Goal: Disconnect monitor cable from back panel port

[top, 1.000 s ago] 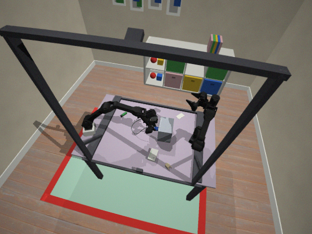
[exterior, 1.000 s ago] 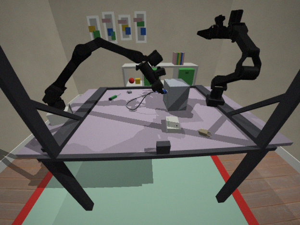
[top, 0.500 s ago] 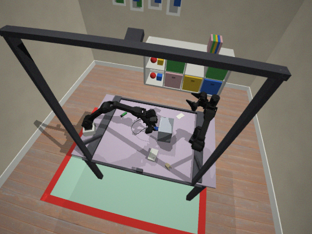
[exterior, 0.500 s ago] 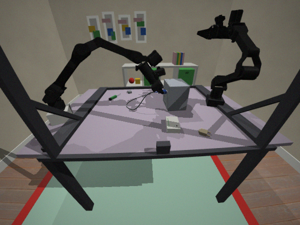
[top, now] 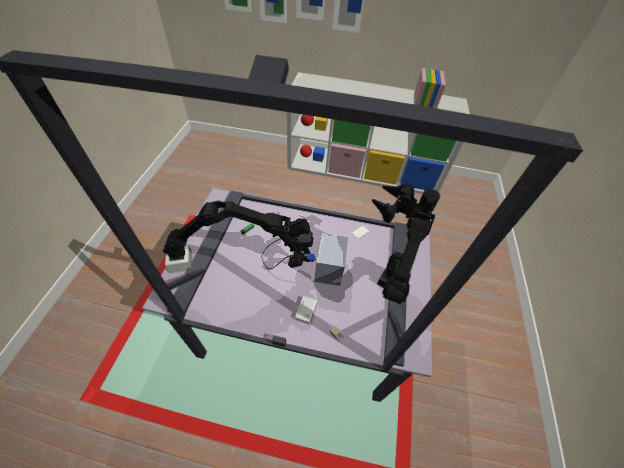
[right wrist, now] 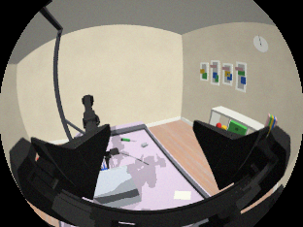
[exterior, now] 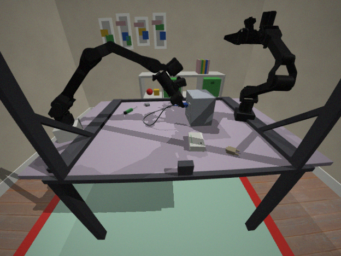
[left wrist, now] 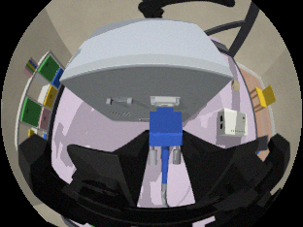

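- Left claw [top: 306,259] [exterior: 182,105] [left wrist: 166,132] [right wrist: 106,164]: closed around the blue plug [top: 310,257] [exterior: 186,104] [left wrist: 166,128] [right wrist: 104,169], beside the grey case [top: 331,250] [exterior: 200,108] [left wrist: 146,48] [right wrist: 117,181].
- Right claw [top: 379,194] [exterior: 225,38] [right wrist: 151,124]: wide.
- Case's panel marks [left wrist: 119,114]: too small to read.

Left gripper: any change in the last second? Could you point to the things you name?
The left gripper [top: 305,257] [exterior: 182,105] [left wrist: 164,134] has drawn slightly back from the box [top: 331,250] [exterior: 200,108] [left wrist: 146,48] [right wrist: 114,180], and the plug [top: 310,257] [exterior: 186,104] [left wrist: 165,123] seems to have come with it. No visible grab or release. Right gripper [top: 378,194] [exterior: 224,38] [right wrist: 151,124] and box look unchanged.
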Tool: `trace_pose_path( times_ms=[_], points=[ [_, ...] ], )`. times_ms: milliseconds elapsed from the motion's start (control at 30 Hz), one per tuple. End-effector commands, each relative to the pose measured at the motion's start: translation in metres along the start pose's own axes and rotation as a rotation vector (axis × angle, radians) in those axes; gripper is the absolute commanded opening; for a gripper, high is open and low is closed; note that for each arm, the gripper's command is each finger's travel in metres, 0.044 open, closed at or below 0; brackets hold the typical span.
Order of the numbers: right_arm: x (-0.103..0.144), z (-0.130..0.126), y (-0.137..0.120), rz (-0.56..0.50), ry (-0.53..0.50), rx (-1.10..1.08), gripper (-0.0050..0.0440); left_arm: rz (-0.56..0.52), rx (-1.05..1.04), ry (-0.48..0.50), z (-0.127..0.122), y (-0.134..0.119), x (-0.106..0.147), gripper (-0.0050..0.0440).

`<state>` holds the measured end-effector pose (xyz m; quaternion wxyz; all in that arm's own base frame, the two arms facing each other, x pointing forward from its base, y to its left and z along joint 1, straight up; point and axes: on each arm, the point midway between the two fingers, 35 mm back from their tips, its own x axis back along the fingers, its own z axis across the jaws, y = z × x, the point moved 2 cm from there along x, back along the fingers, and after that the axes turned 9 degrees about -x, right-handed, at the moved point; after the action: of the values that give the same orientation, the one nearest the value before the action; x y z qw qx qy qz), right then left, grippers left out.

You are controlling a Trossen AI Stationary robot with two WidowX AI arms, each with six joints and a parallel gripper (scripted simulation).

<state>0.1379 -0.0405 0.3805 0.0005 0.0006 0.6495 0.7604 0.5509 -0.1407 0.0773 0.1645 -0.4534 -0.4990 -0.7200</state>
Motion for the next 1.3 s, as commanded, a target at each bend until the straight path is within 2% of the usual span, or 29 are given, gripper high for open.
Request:
trace_pose_path(
  times_ms=[0,933,1267],
  points=[
    [0.0,0.002,0.003,-0.001,0.002,0.006,0.044,-0.03,-0.001,0.01,0.002,0.008,0.016,0.0115],
    [0.0,0.002,0.003,-0.001,0.002,0.006,0.044,-0.029,-0.001,0.009,0.001,0.0,0.022,0.0115],
    [0.0,0.002,0.003,-0.001,0.002,0.006,0.044,-0.029,-0.001,0.009,0.002,0.01,0.038,0.0115]
  ],
)
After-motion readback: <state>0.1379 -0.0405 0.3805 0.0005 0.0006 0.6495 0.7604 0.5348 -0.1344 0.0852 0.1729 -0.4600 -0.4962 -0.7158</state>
